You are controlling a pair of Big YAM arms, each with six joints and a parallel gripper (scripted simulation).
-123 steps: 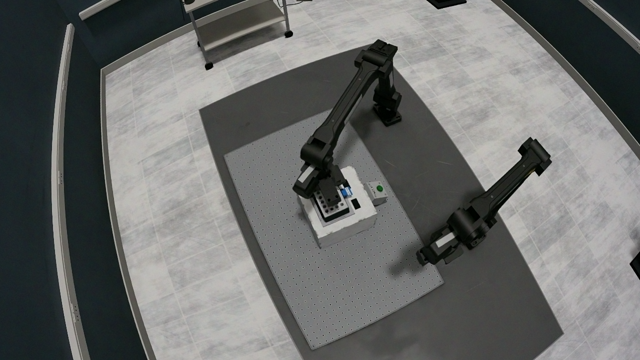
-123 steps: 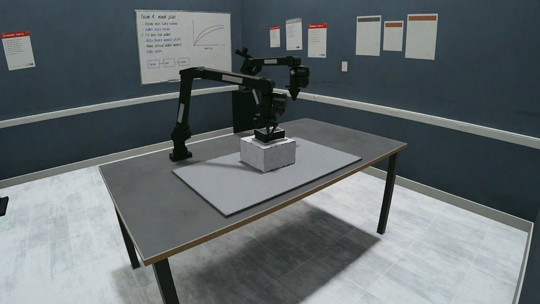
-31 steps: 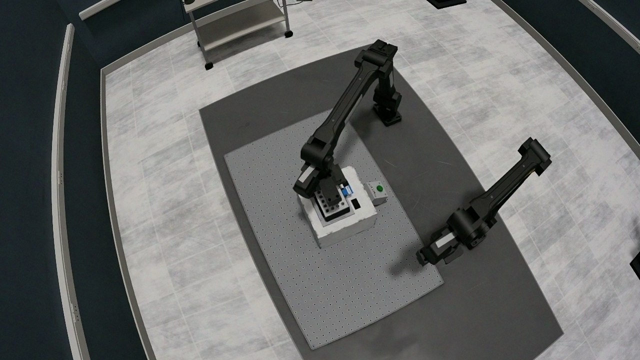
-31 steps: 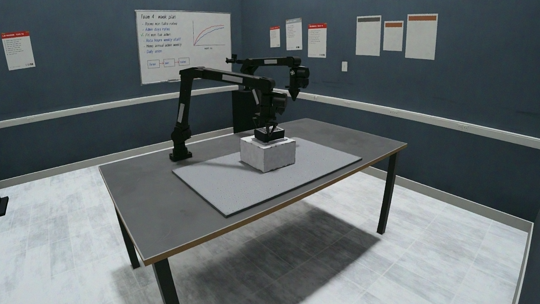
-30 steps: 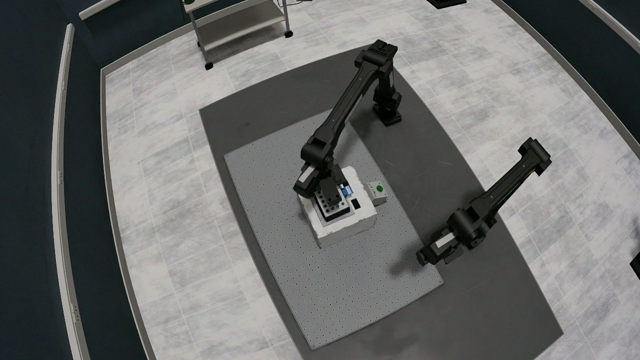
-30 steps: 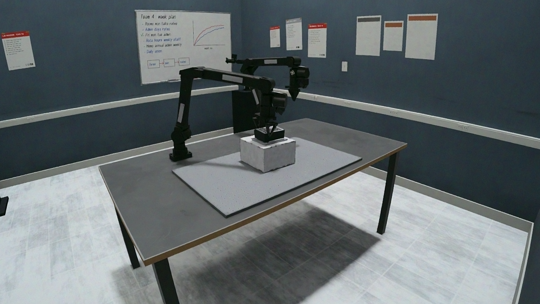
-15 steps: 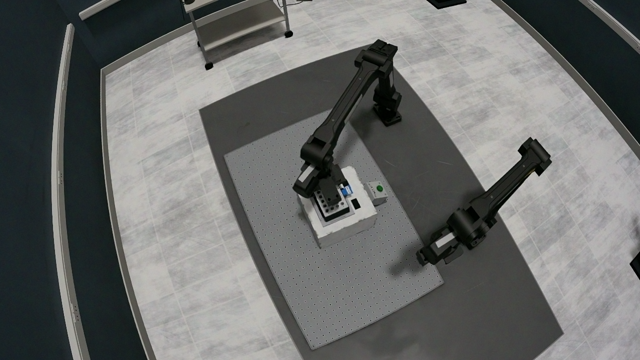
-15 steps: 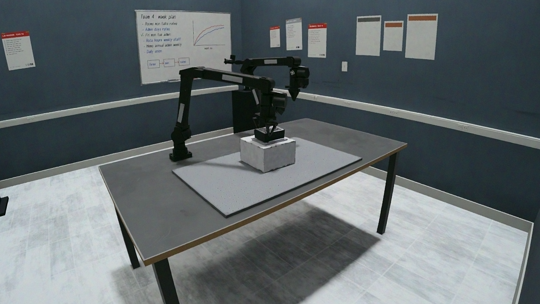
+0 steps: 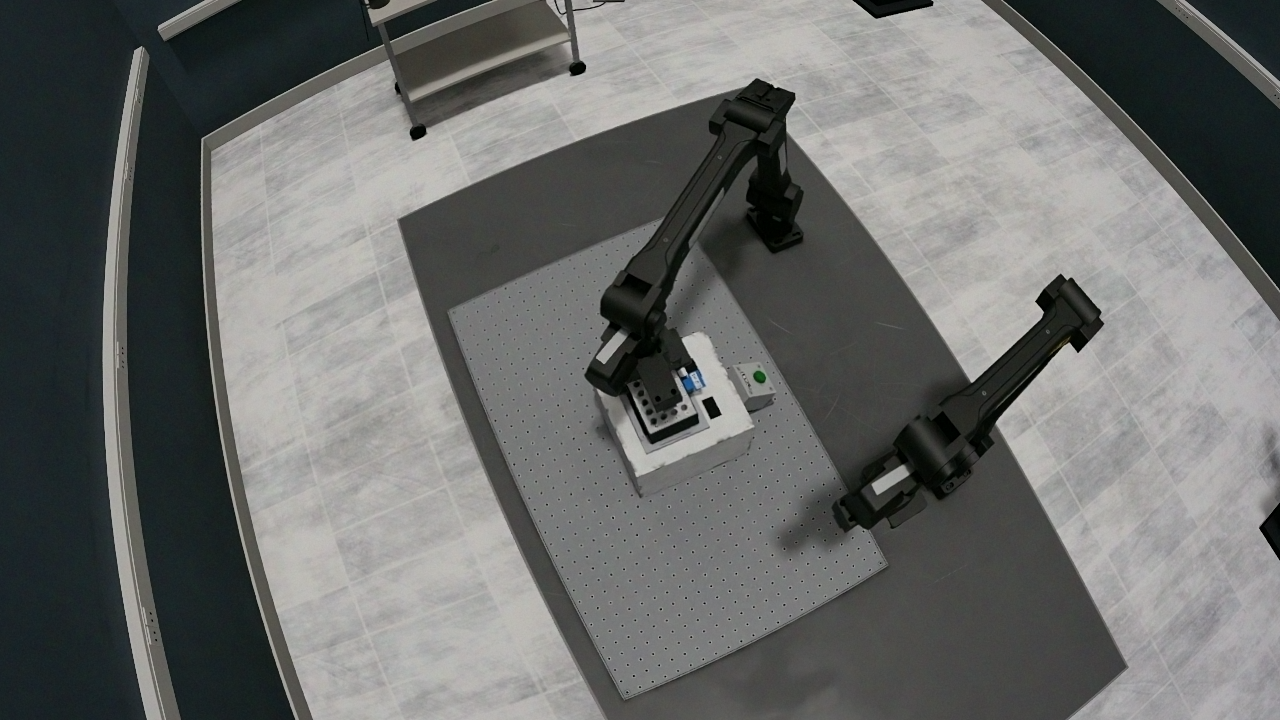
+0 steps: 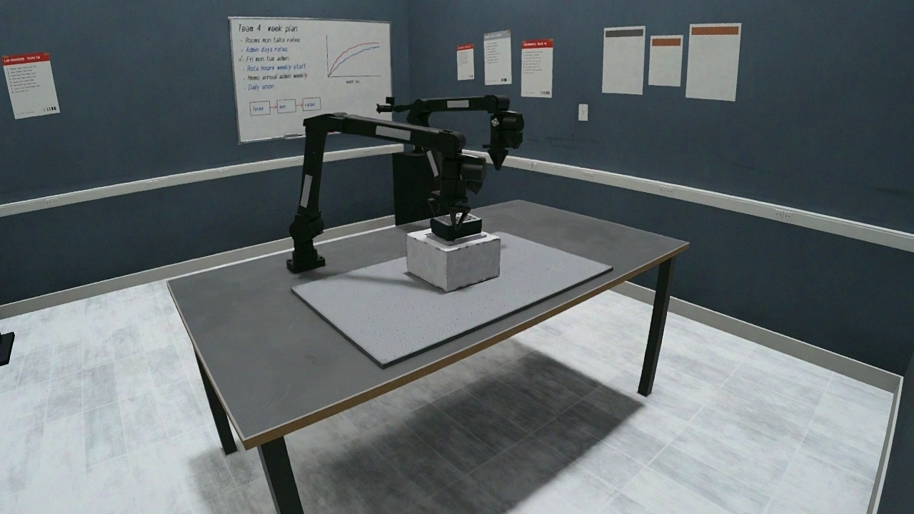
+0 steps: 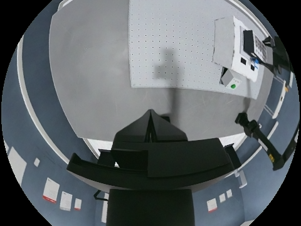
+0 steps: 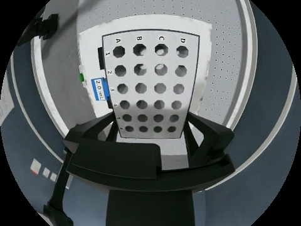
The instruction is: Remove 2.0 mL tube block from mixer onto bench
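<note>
Clasping the block (image 9: pixel 671 431) (image 10: pixel 474 228) (image 11: pixel 249 42) (image 12: pixel 150 80) at three and nine o'clock in the right wrist view, the right hand (image 9: pixel 673 374) (image 10: pixel 447 220) (image 11: pixel 261 53) (image 12: pixel 150 113) held it atop the mixer (image 9: pixel 689 465) (image 10: pixel 447 262) (image 11: pixel 224 41) (image 12: pixel 205 44). It looked stiff, probably best gripped low.
</note>
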